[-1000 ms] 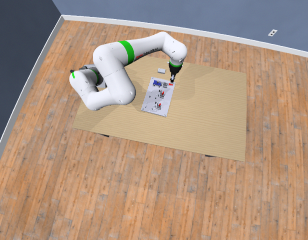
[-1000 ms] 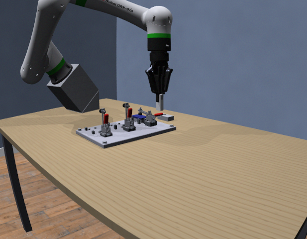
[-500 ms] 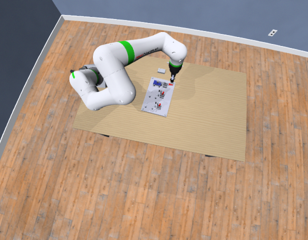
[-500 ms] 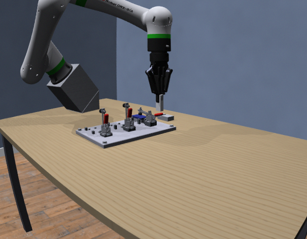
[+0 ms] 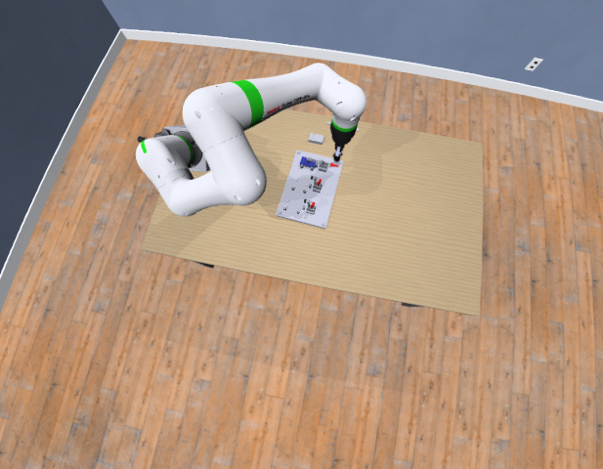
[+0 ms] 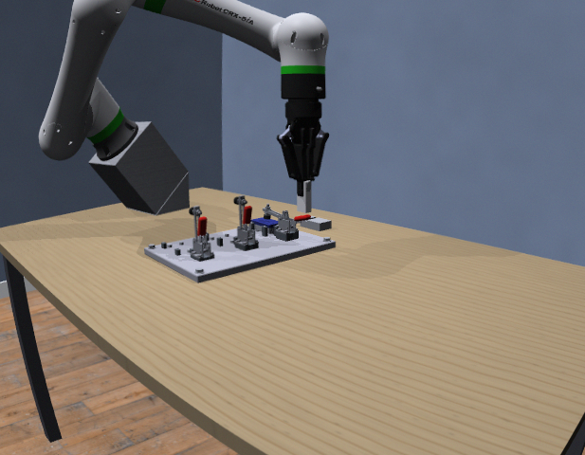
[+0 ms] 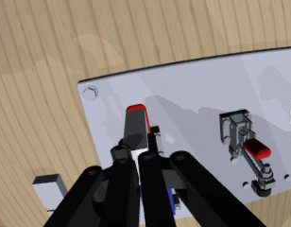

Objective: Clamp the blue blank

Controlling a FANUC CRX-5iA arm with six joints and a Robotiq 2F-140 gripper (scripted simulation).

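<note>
upright clamp handles (image 6: pixel 246 213) block passage

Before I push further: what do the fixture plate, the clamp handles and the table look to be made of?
Fixture plate: pale grey with a soft sheen, likely aluminium or steel. Clamp handles: glossy red grips, probably plastic or rubber, on grey metal-looking linkages. Table: light wood, visible grain lines, matte.

From above I see the gripper (image 5: pixel 336 154) over the grey plate's (image 5: pixel 298 201) far corner, the blue block (image 5: pixel 307 161) on it, a grey block (image 5: pixel 317 137) near the table's (image 5: pixel 417 212) far edge.
</note>
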